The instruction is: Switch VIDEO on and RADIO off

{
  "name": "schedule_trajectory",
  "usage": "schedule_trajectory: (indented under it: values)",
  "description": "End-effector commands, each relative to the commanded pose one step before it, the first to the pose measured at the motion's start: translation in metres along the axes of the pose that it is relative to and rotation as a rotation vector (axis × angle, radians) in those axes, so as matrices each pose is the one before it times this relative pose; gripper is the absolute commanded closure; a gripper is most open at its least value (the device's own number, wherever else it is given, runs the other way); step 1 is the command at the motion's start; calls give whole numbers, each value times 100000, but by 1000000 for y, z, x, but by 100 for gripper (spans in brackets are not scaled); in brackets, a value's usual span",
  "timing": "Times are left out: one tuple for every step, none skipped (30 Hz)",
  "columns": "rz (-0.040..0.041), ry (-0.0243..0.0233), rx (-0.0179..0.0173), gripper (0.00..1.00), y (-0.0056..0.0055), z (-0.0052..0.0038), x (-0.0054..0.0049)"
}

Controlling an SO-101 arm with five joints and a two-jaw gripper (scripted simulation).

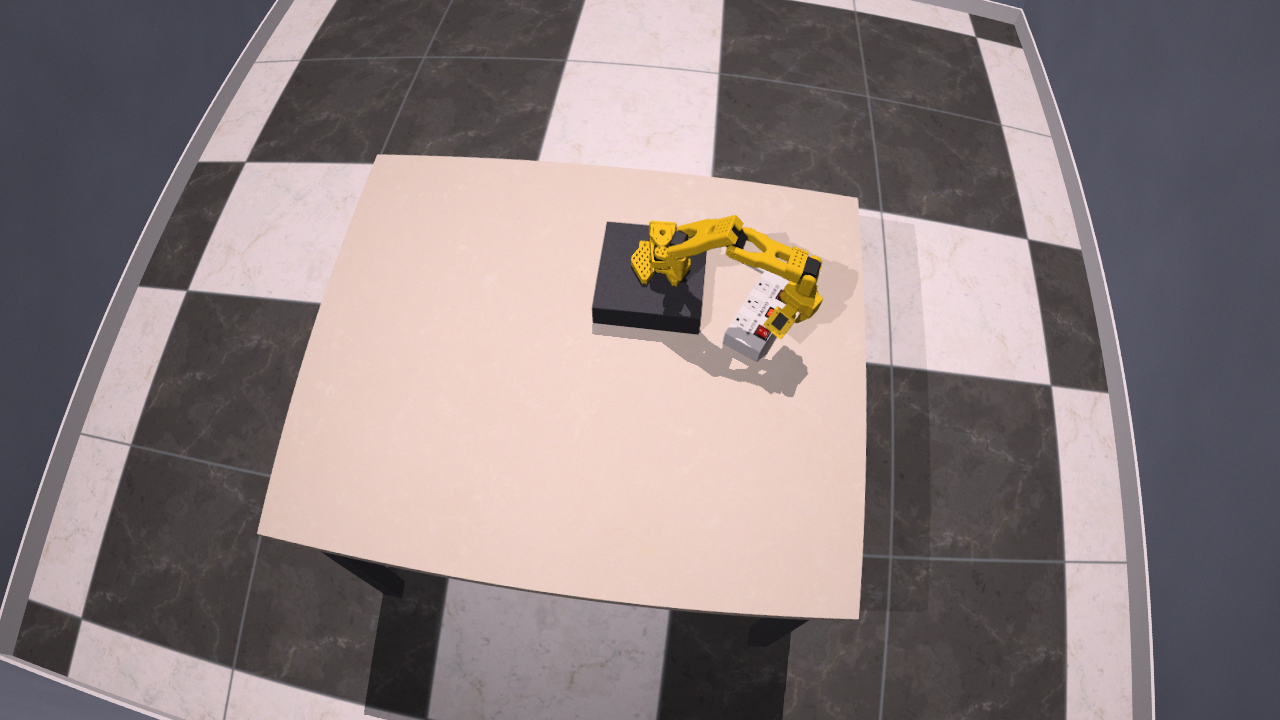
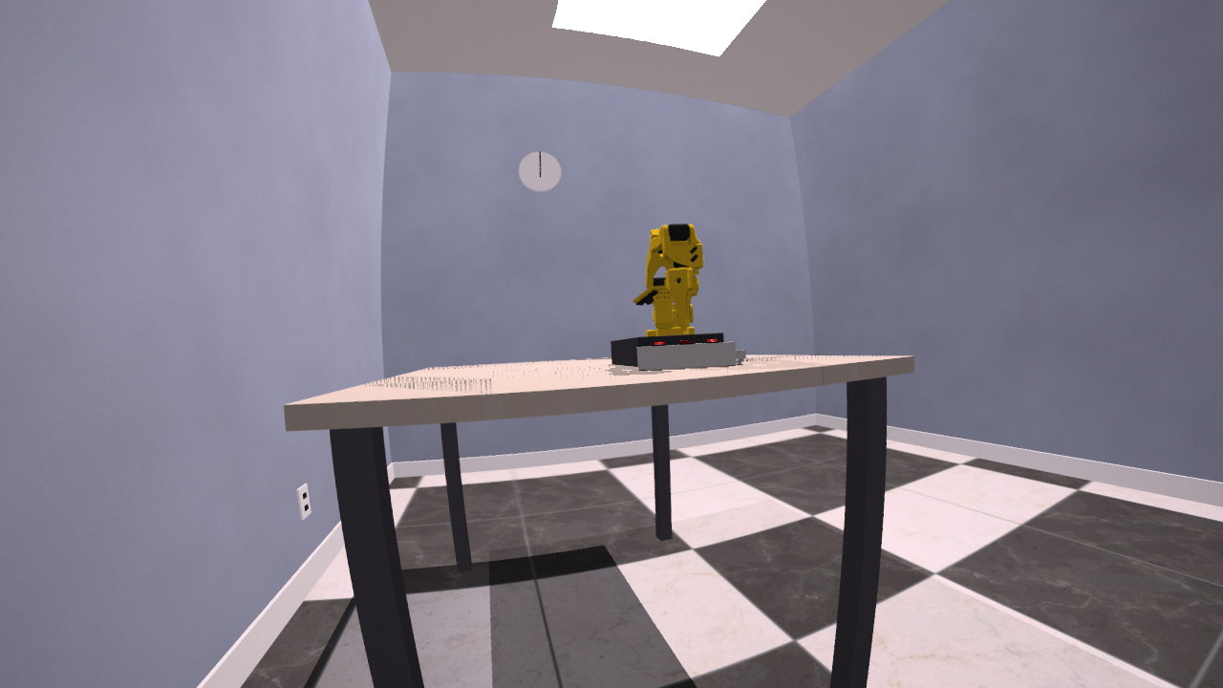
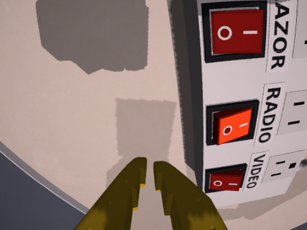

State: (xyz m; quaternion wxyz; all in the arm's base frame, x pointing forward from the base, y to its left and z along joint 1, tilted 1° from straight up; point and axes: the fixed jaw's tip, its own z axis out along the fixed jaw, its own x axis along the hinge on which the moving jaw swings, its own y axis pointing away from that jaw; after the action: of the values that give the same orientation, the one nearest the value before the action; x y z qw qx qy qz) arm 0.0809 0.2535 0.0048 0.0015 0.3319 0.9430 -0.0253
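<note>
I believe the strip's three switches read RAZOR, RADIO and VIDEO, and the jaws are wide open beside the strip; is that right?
Not quite: the gripper is shut with nothing between its jaws, as the wrist view shows. The labels on the power strip do read RAZOR, RADIO and VIDEO, and the jaws are beside it.

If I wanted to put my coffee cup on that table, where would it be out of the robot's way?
Bare tabletop stretches from the black base block toward the left and near edges. It is crowded in the far right corner: the power strip lies close beside the base block, and the arm bends over it with its shut gripper just off the strip's switch side.
</note>
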Motion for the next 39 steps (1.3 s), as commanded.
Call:
schedule_trajectory:
  values:
    - [-2581,2112,-5201,100,-12003,402,-337]
    - [0,0,0,100,0,0,0]
    - [0,0,0,100,0,0,0]
    - [-149,-105,274,100,-2691,463,-640]
    - [-137,-97,252,100,-2548,456,-617]
    - [-125,-89,231,100,-2377,443,-587]
    - [-113,-80,206,100,-2176,418,-545]
    - [-100,-72,184,100,-1957,387,-498]
    - [-86,-62,158,100,-1719,347,-441]
    - [-73,-53,135,100,-1473,305,-382]
    - [-60,-43,110,100,-1221,256,-318]
    - [-48,-35,88,100,-976,208,-257]
    - [-36,-26,65,100,-739,158,-194]
    - [-25,-19,47,100,-524,114,-139]
    - [-16,-11,29,100,-333,72,-88]
    - [-9,-6,16,100,-181,40,-48]
    - [-3,-2,6,100,-69,14,-18]
    - [0,-1,1,100,-11,3,-4]
    - [0,0,0,100,0,0,0]
    - [0,0,0,100,0,0,0]
    - [0,0,-1,100,1,-1,1]
    - [0,0,1,100,-1,1,-1]
    - [0,0,-1,100,1,-1,1]
    - [0,0,1,100,-1,1,-1]
    - [0,0,-1,100,1,-1,1]
    - [0,0,1,100,-1,1,-1]
    - [0,0,-1,100,1,-1,1]
    - [0,0,1,100,-1,1,-1]
    - [0,0,-1,100,1,-1,1]
    - [0,0,1,100,-1,1,-1]
    - [0,0,-1,100,1,-1,1]
    - [0,0,1,100,-1,1,-1]
    - [0,0,-1,100,1,-1,1]
    - [0,0,1,100,-1,1,-1]
    - [0,0,-1,100,1,-1,1]
    - [0,0,0,100,0,0,0]
    - [0,0,0,100,0,0,0]
    - [-6,0,1,100,-13,-7,9]
    - [-35,0,0,100,-77,-47,60]
